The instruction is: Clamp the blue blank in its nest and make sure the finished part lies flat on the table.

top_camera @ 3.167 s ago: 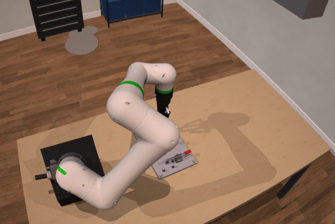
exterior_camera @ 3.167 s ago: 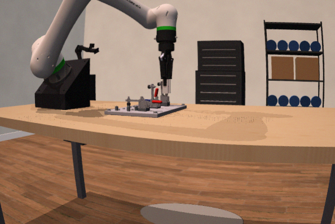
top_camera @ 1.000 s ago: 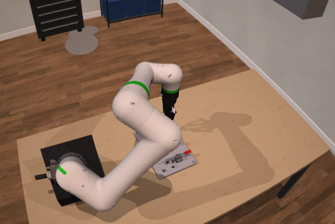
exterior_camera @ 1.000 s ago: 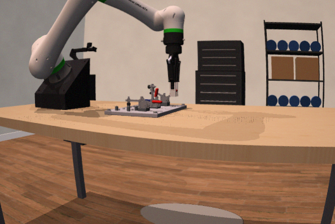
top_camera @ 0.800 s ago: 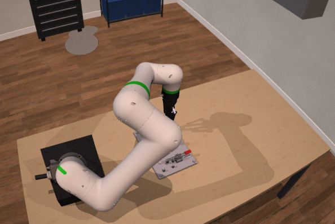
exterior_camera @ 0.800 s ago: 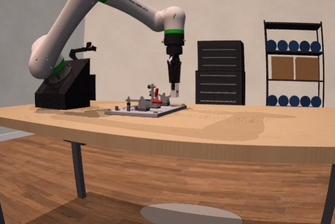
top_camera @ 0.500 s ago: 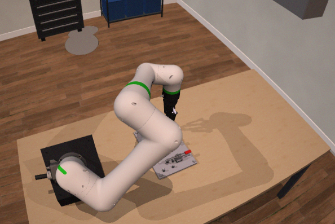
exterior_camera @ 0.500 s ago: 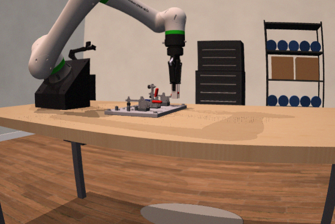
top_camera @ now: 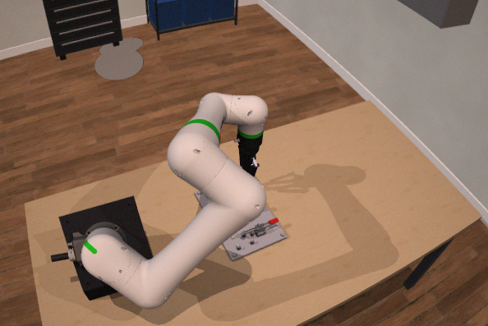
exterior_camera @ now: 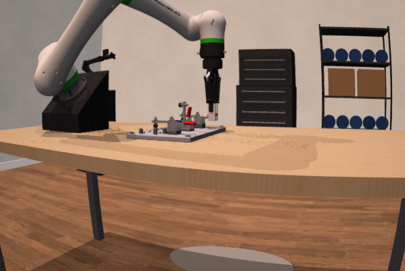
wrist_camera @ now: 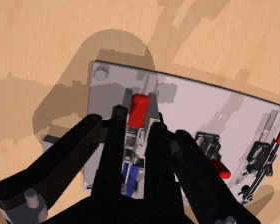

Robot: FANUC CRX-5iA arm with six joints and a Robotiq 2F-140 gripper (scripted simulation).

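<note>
Wooden flooring and plain walls surround a wide desk (exterior_camera: 307,164), and the arm (exterior_camera: 163,1) reaches over it from its black pedestal.

Directly beneath the end effector (exterior_camera: 212,117) lies the grey fixture plate (exterior_camera: 204,132), which carries three toggle clamps. One red clamp handle (wrist_camera: 139,110) shows just ahead of the fingertips in the wrist view. The other two clamps stand well off to the end effector's side.

The end effector points straight down, clenched on a small pale piece. I take this for the finished part (exterior_camera: 213,114), though its slot cannot be made out. It hangs just above the plate's far edge.

A blue patch, presumably the blank (wrist_camera: 130,179), shows between the fingers lower in the wrist view. Whether it sits in a nest I cannot tell.

The risks, as I judge them:
- Travelling low could snag the part on the upright handle beside the fingers.
- A narrow grip on an edge may let the part swing or slip.
- Releasing before the part meets the desk would leave it tilted or bouncing instead of flat.
- Setting it down on the plate would block the nest.
</note>
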